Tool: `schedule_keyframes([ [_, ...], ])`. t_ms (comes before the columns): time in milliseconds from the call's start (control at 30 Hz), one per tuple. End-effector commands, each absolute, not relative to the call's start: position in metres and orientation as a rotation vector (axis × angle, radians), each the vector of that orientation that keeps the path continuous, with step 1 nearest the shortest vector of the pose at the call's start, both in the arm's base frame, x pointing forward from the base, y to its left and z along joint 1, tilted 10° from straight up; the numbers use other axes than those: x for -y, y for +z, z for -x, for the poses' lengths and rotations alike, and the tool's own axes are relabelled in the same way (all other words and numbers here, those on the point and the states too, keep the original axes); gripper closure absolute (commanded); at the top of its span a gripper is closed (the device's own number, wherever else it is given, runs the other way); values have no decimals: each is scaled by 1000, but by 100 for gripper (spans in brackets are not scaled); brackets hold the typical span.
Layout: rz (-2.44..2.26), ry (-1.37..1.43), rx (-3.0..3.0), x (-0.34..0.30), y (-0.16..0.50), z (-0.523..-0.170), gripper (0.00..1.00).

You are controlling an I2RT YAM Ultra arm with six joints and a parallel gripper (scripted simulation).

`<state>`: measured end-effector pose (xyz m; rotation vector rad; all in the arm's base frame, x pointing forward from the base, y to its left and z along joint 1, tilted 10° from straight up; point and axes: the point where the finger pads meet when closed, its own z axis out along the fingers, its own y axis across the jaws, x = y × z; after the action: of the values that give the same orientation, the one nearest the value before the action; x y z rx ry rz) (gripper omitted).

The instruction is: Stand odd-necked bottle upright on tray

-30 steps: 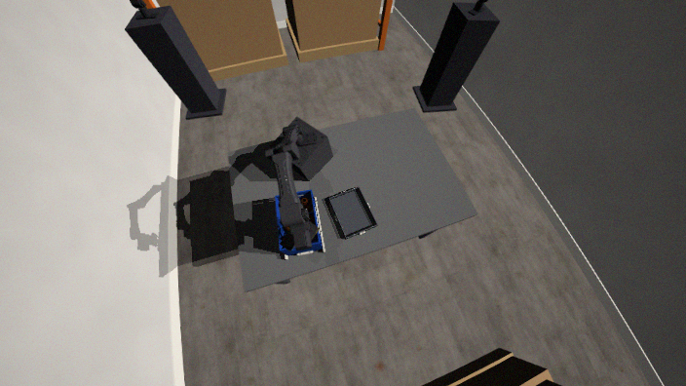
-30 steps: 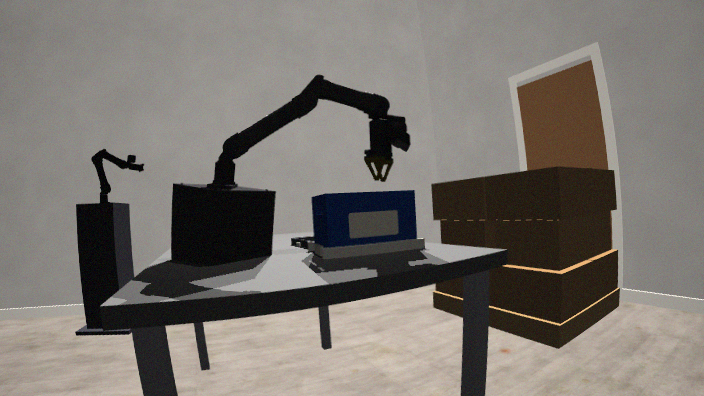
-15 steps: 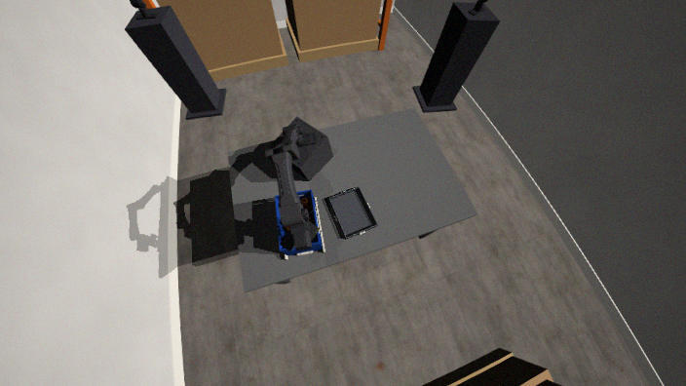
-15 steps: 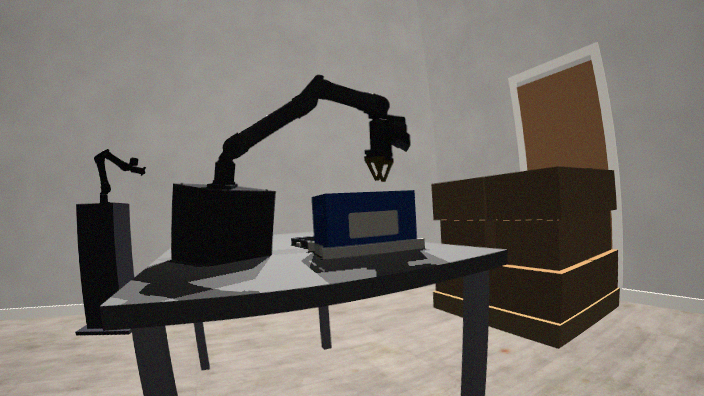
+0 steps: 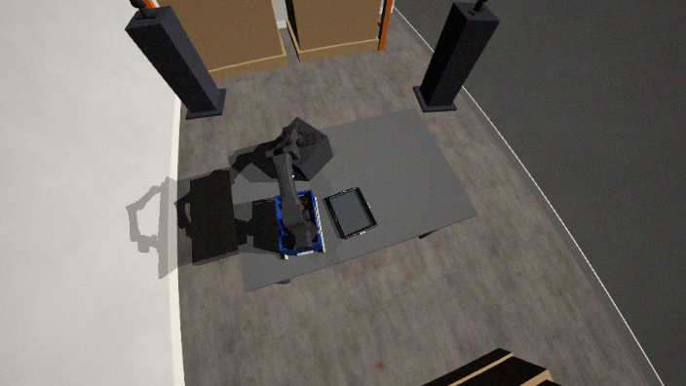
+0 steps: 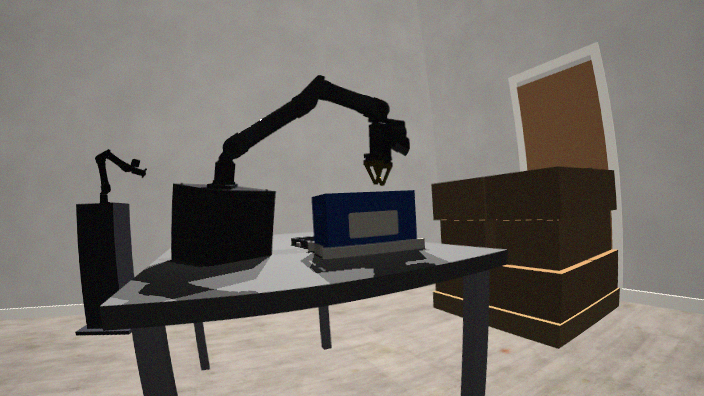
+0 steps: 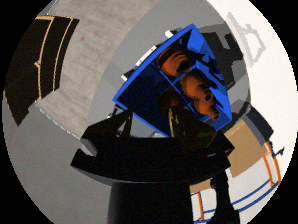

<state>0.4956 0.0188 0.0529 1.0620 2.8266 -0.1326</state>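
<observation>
The blue crate (image 5: 279,214) (image 6: 332,220) (image 7: 205,42) stands on the table. In the wrist view, orange-brown bottles stand in it: one (image 7: 172,60) in the far compartment, others (image 7: 192,82) (image 7: 204,106) along the right side, and a dark, shadowed one (image 7: 168,99) beyond the right finger. A fifth cannot be made out. Neck differences cannot be told. My gripper (image 6: 379,184) (image 7: 150,111) is open and empty, pointing down above the crate, its tips a little above the rim. The black-rimmed tray (image 5: 351,212) lies beside the crate and holds nothing.
The arm's dark pedestal (image 5: 317,155) (image 6: 222,225) stands on the table behind the crate. The crate's walls and inner dividers rise around the bottles. A narrow gap separates crate and tray. The table's front edge (image 5: 361,258) runs close to both.
</observation>
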Motion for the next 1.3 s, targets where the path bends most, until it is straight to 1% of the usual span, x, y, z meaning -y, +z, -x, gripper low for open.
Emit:
schedule_keyframes([
  [0,-1048,-96,-2773,-15,69,-503,39],
  [733,-1042,-94,-2776,-15,44,-505,39],
  [1267,-1047,-94,-2774,-13,41,-505,39],
])
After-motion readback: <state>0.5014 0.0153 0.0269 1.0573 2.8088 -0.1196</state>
